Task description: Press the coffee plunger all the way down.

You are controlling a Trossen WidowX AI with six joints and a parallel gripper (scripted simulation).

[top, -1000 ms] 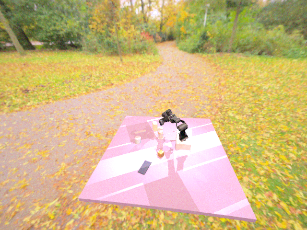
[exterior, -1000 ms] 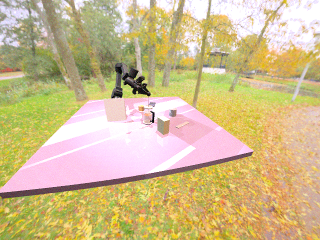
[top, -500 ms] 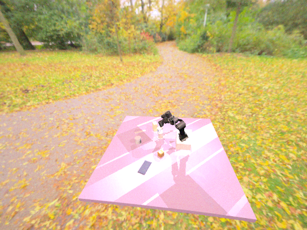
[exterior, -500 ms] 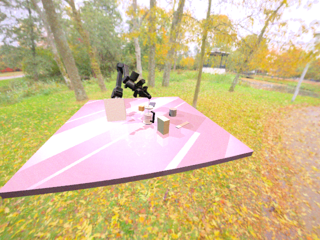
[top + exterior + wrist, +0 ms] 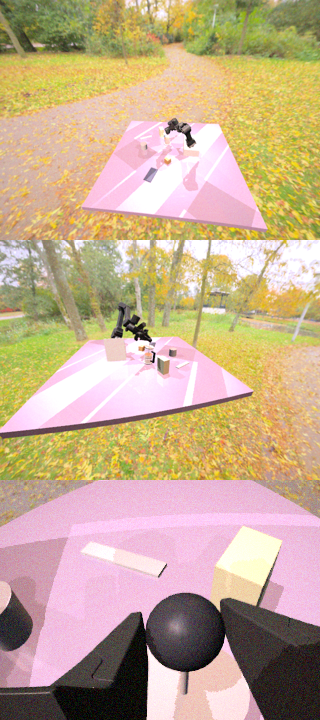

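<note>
The coffee press (image 5: 166, 139) (image 5: 148, 359) stands upright on the table, a clear glass body with its black handle (image 5: 154, 357) to the right in the exterior view. The plunger's round black knob (image 5: 185, 632) fills the space between the fingers in the wrist view, with the thin metal rod (image 5: 184, 684) below it. My gripper (image 5: 167, 132) (image 5: 150, 340) (image 5: 182, 616) is shut on the knob, above the press. In the exterior view, a short length of rod shows between the fingertips and the lid. The plunger's exact depth in the glass is hard to tell.
A tan box (image 5: 161, 132) (image 5: 163, 365) (image 5: 246, 562) stands close to the press. A flat strip (image 5: 182, 365) (image 5: 124, 560) and a grey cylinder (image 5: 143, 146) (image 5: 172, 352) lie beyond it. A beige panel (image 5: 115, 350), an orange cube (image 5: 167, 160) and a dark slab (image 5: 150, 174) are also on the table.
</note>
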